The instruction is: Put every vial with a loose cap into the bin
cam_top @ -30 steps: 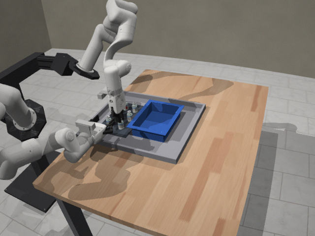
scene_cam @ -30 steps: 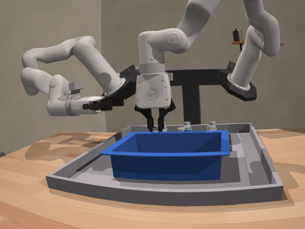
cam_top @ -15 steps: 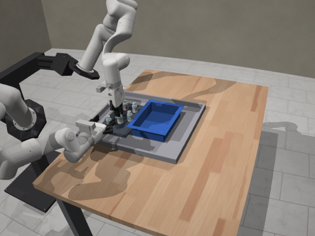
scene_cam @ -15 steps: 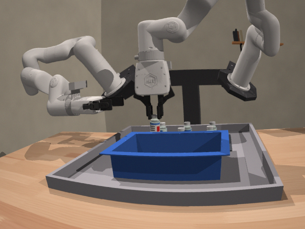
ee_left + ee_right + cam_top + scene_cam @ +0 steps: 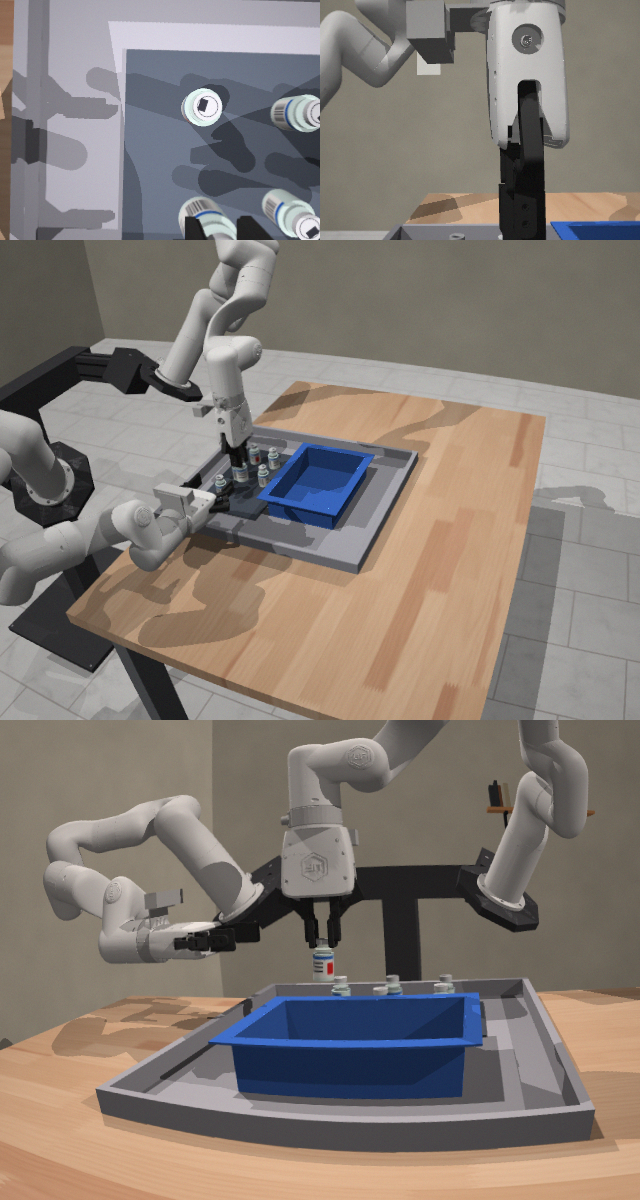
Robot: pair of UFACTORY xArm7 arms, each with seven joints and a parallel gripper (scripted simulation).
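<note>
The left hand [image 5: 237,463] [image 5: 323,943] [image 5: 218,230] is nearly closed, pinching one vial [image 5: 240,473] [image 5: 323,966] [image 5: 207,216] by its neck above the tray [image 5: 354,556] [image 5: 341,1128] [image 5: 75,190]; the right hand [image 5: 219,499] [image 5: 180,943] gapes wide, empty. That small hold could slip, or a low swing clip the bin's rim [image 5: 330,507] [image 5: 341,1043], breaking glass.

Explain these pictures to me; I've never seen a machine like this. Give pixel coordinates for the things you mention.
It's two white robot arms over a wooden table [image 5: 465,550] [image 5: 51,1081] [image 5: 6,25] [image 5: 590,205]. Two pictures show the whole scene, from above and from across the table; the others come from cameras on the wrists.

The left gripper [image 5: 237,462] [image 5: 323,939] [image 5: 215,230] [image 5: 522,235] points down, holding one vial [image 5: 240,473] [image 5: 323,966] [image 5: 205,210] in the air by its top. The right gripper [image 5: 212,489] [image 5: 232,935] lies sideways, open and holding nothing.

Below, other small vials [image 5: 263,476] [image 5: 392,986] [image 5: 201,107] [image 5: 457,236] stand on a dark mat [image 5: 248,508] [image 5: 150,125]. Mat and blue bin [image 5: 351,467] [image 5: 351,1071] [image 5: 605,232] share a grey tray [image 5: 382,529] [image 5: 361,1133] [image 5: 75,45] [image 5: 470,231].
</note>
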